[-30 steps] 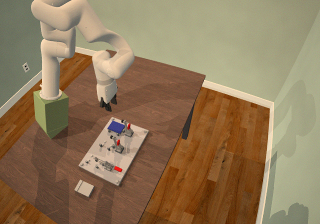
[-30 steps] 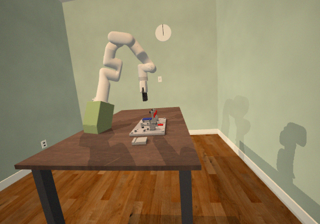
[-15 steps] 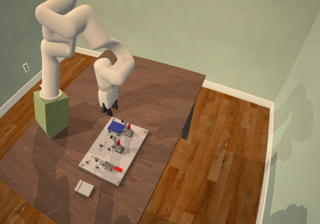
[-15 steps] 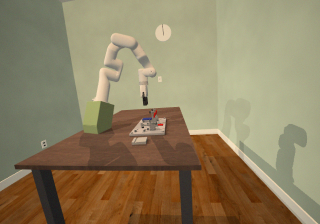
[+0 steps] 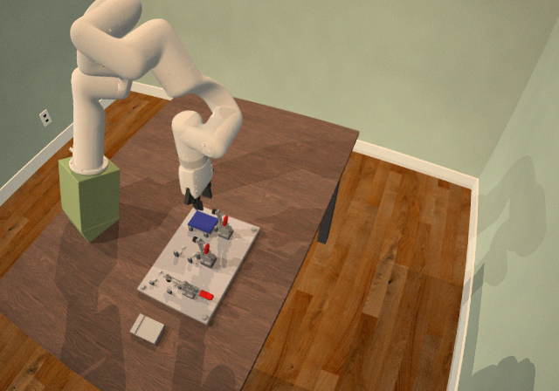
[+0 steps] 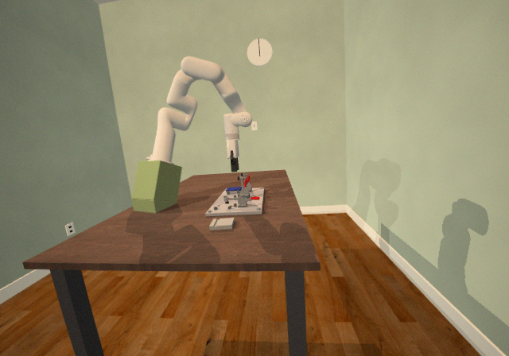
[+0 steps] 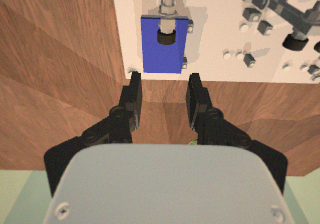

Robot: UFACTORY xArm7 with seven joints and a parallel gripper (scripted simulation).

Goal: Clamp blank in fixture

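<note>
The blue blank (image 5: 202, 220) lies in the nest at the far end of the grey fixture plate (image 5: 201, 264); it also shows in the wrist view (image 7: 161, 49). That nest's clamp pad (image 7: 165, 36) sits over the blank, and its red handle (image 5: 224, 220) stands tilted up. I cannot tell if it is locked. The grey finished part (image 5: 148, 328), with a slot along one edge, lies flat on the table in front of the plate. My gripper (image 5: 195, 202) hangs above the table just beyond the plate's far edge. In the wrist view the gripper (image 7: 164, 91) is open and empty.
Two more clamps stand on the plate: the middle one with its red handle (image 5: 206, 248) upright, the near one with its red handle (image 5: 206, 294) lying flat. The arm's green pedestal (image 5: 89, 197) stands at the table's left. The table's right edge is close to the plate.
</note>
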